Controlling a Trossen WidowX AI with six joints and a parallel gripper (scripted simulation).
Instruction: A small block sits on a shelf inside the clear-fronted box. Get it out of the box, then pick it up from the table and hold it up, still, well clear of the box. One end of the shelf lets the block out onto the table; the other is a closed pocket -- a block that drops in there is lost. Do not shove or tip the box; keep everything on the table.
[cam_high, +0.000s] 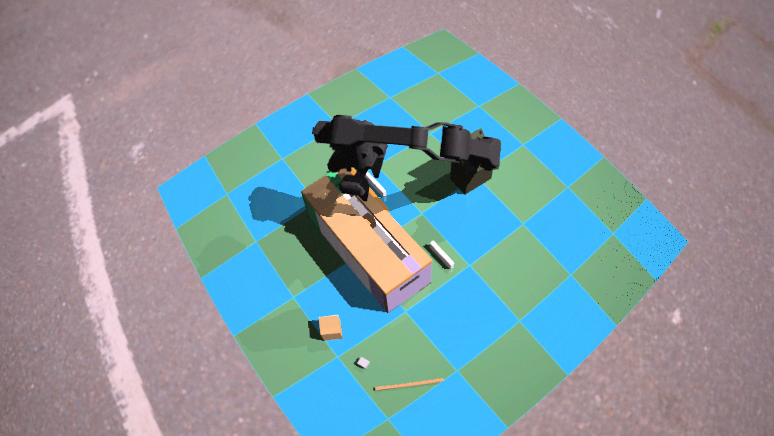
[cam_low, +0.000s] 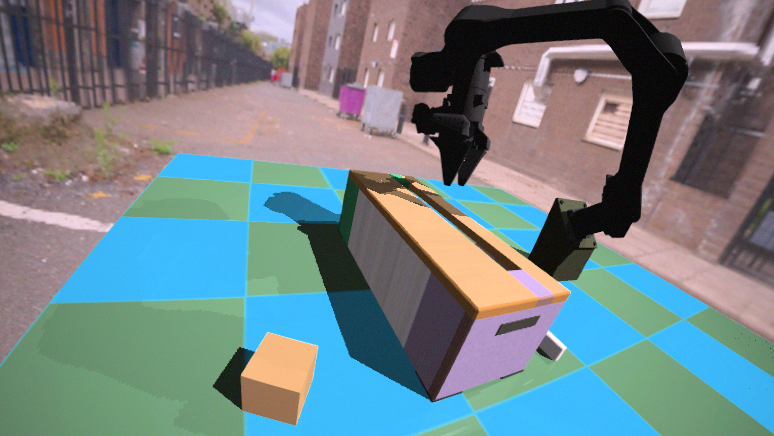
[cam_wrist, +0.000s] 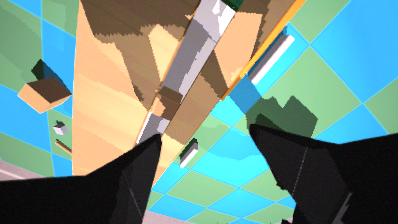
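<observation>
The tabletop (cam_high: 568, 319) was a big board of blue and green squares. On it lay the box (cam_high: 373, 254), long and tan, with one green end near the arm and one purple end far from it. A thin slot ran along the top of the box from end to end, and the grey shelf showed down inside it.

The arm (cam_low: 644, 81) reached over the green end of the box. Its pincer (cam_low: 461, 168) hung just above the box top, tips pointing down. The pincer was open wide and held nothing.

The block (cam_wrist: 168, 101) was small and tan. In the wrist view it sat on the shelf inside the slot. From the pincer it lay a little way along the box, toward the purple end. The slot ran straight from under the pincer to the block, so a push would likely go along that line.

A loose tan cube (cam_high: 329, 327) sat on the tabletop past the purple end. A white bar (cam_high: 441, 254) lay beside the box. A tiny grey bit (cam_high: 362, 362) and a thin stick (cam_high: 408, 384) lay farther off.

From the pictures I could not tell which end was the way out and which was the closed pocket. The arm hid part of the green end in the top view. The block did not show at all in the side view.
</observation>
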